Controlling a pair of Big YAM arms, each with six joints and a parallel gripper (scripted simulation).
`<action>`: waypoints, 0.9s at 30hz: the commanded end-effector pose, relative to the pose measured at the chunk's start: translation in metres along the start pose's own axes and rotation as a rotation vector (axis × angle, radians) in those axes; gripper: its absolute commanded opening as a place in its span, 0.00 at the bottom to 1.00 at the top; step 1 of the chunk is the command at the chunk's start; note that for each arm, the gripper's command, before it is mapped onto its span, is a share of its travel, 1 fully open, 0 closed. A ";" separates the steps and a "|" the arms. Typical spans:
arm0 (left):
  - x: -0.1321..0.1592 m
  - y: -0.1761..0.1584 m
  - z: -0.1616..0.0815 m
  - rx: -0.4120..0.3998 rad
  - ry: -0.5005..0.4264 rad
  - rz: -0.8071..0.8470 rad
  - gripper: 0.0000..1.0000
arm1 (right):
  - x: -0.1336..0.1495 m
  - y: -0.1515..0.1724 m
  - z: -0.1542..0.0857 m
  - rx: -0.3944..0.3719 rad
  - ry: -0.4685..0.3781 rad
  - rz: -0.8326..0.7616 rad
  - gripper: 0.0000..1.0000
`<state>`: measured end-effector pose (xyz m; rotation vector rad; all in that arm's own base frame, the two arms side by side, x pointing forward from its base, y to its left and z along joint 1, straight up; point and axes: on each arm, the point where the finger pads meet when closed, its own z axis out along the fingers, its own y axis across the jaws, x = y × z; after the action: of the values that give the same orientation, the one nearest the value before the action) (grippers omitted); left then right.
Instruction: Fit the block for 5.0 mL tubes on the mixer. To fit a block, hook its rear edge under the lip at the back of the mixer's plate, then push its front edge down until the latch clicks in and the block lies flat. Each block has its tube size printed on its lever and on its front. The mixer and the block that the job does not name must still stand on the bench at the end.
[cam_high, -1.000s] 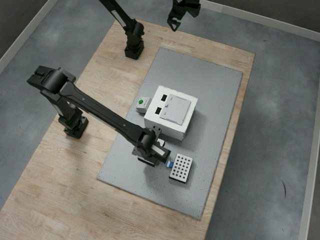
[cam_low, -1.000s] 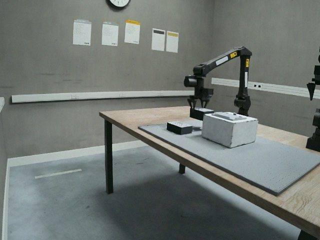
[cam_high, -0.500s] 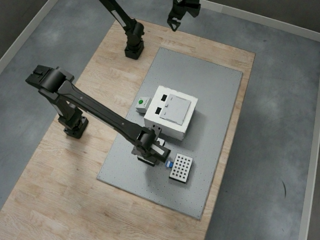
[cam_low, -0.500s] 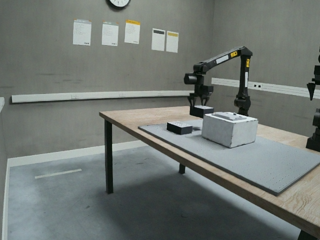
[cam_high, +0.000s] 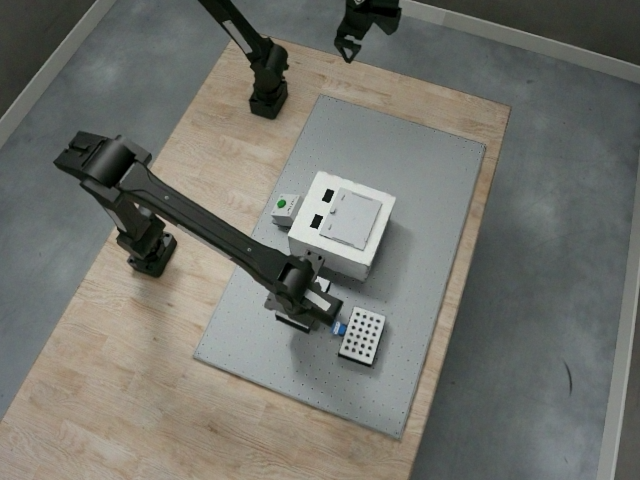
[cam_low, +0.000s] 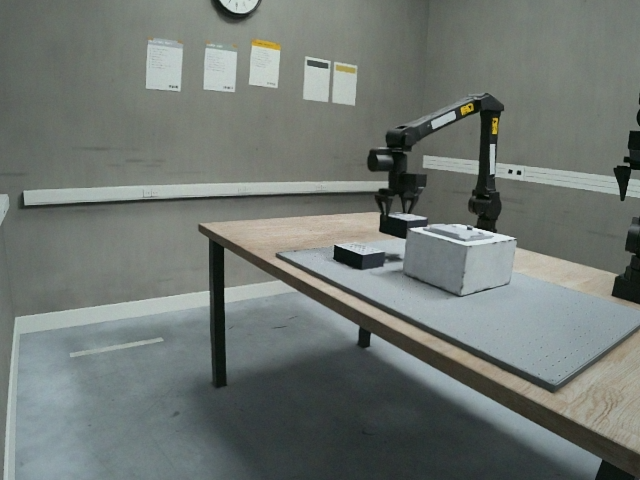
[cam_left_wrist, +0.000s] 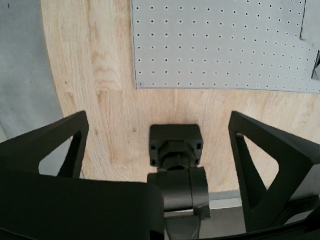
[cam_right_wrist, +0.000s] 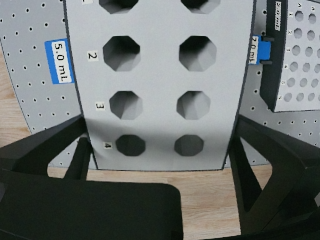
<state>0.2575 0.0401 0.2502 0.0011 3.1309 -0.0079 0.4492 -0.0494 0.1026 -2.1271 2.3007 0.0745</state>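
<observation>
"What's taking up the middle?"

"The mixer (cam_high: 341, 224) (cam_low: 457, 263) is standing on the grey board (cam_high: 423, 155) (cam_low: 516, 330) (cam_left_wrist: 200, 40) (cam_right_wrist: 30, 85), just above centre in the top view."

"And the 5.0 mL block (cam_high: 323, 284) (cam_low: 403, 225) (cam_right_wrist: 157, 95)?"

"It's hanging below the mixer there (mostly hiding under the arm), with the right gripper (cam_high: 293, 281) (cam_low: 397, 212) (cam_right_wrist: 159, 118) clamping its sides."

"The other block (cam_high: 362, 335) (cam_low: 358, 256) (cam_right_wrist: 292, 57)?"

"Resting on the board, lower right of centre."

"And the left gripper (cam_high: 369, 43) (cam_low: 622, 180) (cam_left_wrist: 158, 118)?"

"Hovering at top centre, jaws standing wide apart, gripping nothing."

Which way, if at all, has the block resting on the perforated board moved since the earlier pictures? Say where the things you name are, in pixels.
No: the resting block (cam_high: 361, 335) (cam_low: 357, 255) (cam_right_wrist: 295, 60) shows no visible shift against the perforated board (cam_high: 413, 155) (cam_low: 516, 330) (cam_left_wrist: 200, 45) (cam_right_wrist: 30, 55) in the top or exterior view.
</observation>
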 end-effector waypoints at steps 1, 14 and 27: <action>-0.004 0.000 -0.008 -0.002 -0.037 -0.008 1.00 | -0.009 -0.040 -0.076 0.170 -0.001 -0.030 0.00; -0.003 0.000 -0.008 -0.002 -0.035 -0.008 1.00 | -0.008 -0.046 -0.075 0.192 0.001 -0.029 0.00; -0.003 0.000 -0.007 -0.001 -0.032 -0.007 1.00 | -0.022 -0.041 -0.087 0.169 -0.005 -0.014 0.00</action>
<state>0.2575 0.0401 0.2502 0.0011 3.1309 -0.0079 0.4476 -0.0400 0.1127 -2.1385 2.2935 0.0814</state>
